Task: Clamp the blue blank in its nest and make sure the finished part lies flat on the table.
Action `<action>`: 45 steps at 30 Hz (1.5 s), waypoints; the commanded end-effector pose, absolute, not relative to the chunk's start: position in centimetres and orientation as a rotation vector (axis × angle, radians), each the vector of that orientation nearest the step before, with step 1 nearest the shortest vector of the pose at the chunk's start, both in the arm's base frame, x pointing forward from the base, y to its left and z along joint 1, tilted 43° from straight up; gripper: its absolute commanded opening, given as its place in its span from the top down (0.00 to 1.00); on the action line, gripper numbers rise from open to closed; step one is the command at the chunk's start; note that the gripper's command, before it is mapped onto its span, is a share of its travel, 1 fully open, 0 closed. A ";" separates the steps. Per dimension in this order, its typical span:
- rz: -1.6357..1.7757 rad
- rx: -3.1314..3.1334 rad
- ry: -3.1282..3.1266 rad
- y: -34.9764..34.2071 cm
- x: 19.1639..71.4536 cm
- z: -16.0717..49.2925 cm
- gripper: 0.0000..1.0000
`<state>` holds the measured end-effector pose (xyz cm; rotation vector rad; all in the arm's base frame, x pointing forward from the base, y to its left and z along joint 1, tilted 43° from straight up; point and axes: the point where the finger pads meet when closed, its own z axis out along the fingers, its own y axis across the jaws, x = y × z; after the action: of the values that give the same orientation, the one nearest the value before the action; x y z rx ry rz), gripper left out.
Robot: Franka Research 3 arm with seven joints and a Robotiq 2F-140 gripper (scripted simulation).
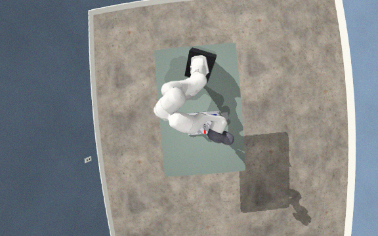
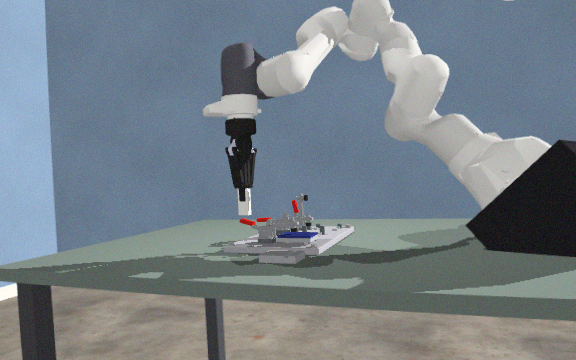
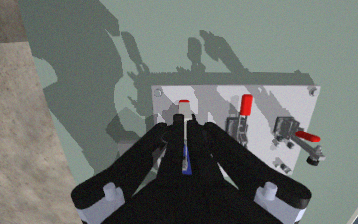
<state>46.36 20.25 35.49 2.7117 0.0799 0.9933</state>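
Note:
The gripper (image 2: 244,207) (image 3: 184,110) is shut and empty, its tips a little above the red handle (image 2: 247,222) (image 3: 184,101) of the clamp at the blank's nest. The blue blank (image 2: 298,234) (image 3: 189,166) (image 1: 214,115) lies in the nest at one end of the light grey fixture plate (image 2: 330,242) (image 3: 205,92). It looks level; its contact with pads and blocks cannot be judged. That clamp's handle lies low; its bar is largely hidden by the fingers, so its lock cannot be told. A plain grey block (image 2: 282,257), apparently the finished part, lies flat on the table beside the plate; its slot is not visible.
The middle clamp's red handle (image 3: 246,105) (image 2: 263,219) lies low. The far clamp's bar stands raised with its black tip (image 3: 313,161) (image 2: 306,198), its red handle (image 3: 307,136) (image 2: 295,206) beside it. The arm (image 1: 189,122) covers much of the plate from above.

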 end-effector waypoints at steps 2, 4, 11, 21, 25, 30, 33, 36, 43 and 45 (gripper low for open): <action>0.993 2.710 0.082 20.2 46.5 35.3 1.00; 0.993 2.710 0.082 20.2 46.5 35.3 1.00; 0.993 2.710 0.082 20.2 46.5 35.3 1.00; 0.993 2.710 0.082 20.1 46.6 35.1 1.00; 0.993 2.710 0.082 20.1 46.6 35.1 1.00; 0.993 2.710 0.082 20.1 46.6 35.1 1.00; 0.993 2.710 0.082 20.1 46.7 35.1 1.00; 0.993 2.710 0.082 20.1 46.7 35.0 1.00; 0.993 2.710 0.082 20.1 46.7 35.0 1.00; 0.993 2.710 0.082 20.1 46.7 35.0 1.00</action>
<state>46.69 20.13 35.11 2.7108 0.0832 0.9921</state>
